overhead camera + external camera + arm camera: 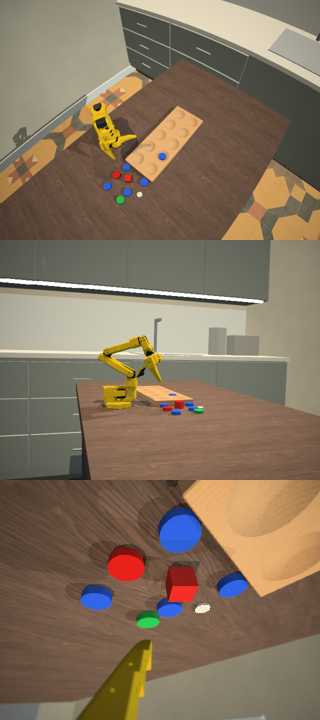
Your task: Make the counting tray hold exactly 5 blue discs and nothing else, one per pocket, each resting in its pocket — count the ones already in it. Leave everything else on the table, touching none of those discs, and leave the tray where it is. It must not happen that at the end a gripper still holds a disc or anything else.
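The yellow pincer (125,147) is wide open with nothing in it, up above the worktop (206,180) (206,446) (40,645), and the nearest loose blue disc (126,167) (164,405) (180,530) lies below it, just beside the tray's (165,147) (173,401) (270,565) corner, with 1 blue disc (162,156) (172,394) already in.

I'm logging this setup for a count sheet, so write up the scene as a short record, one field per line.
tray: wooden counting tray, ten pockets in two rows
in tray: one blue disc; nine pockets empty
blue discs on table: four
other discs on table: red disc, green disc, smaller white disc
block: red cube, among the loose discs
gripper: open, raised above the table, holding nothing
still needed: four blue discs, each in its own pocket
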You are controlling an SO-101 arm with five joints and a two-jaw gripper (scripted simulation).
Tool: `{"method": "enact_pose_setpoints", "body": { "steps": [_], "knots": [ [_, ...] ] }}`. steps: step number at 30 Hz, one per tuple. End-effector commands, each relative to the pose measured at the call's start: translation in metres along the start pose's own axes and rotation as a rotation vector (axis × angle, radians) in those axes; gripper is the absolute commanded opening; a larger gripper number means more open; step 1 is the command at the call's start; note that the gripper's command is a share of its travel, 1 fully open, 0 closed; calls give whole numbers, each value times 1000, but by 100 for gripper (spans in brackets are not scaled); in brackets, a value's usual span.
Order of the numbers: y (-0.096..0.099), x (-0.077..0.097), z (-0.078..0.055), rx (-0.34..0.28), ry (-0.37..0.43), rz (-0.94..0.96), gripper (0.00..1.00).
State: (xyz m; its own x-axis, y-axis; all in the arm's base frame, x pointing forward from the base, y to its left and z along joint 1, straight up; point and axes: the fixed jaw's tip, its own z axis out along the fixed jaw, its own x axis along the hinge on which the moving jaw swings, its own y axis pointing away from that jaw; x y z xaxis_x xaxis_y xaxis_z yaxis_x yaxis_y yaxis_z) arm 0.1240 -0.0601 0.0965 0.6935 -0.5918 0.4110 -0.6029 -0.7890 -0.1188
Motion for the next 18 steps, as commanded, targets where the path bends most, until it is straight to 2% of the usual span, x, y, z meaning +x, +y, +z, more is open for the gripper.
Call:
{"method": "enact_pose_setpoints", "body": {
  "steps": [1,18],
  "knots": [
    [-50,-61,-20,215,-129,126,100],
    [-49,-63,-26,128,-138,208,100]
  ]
}}
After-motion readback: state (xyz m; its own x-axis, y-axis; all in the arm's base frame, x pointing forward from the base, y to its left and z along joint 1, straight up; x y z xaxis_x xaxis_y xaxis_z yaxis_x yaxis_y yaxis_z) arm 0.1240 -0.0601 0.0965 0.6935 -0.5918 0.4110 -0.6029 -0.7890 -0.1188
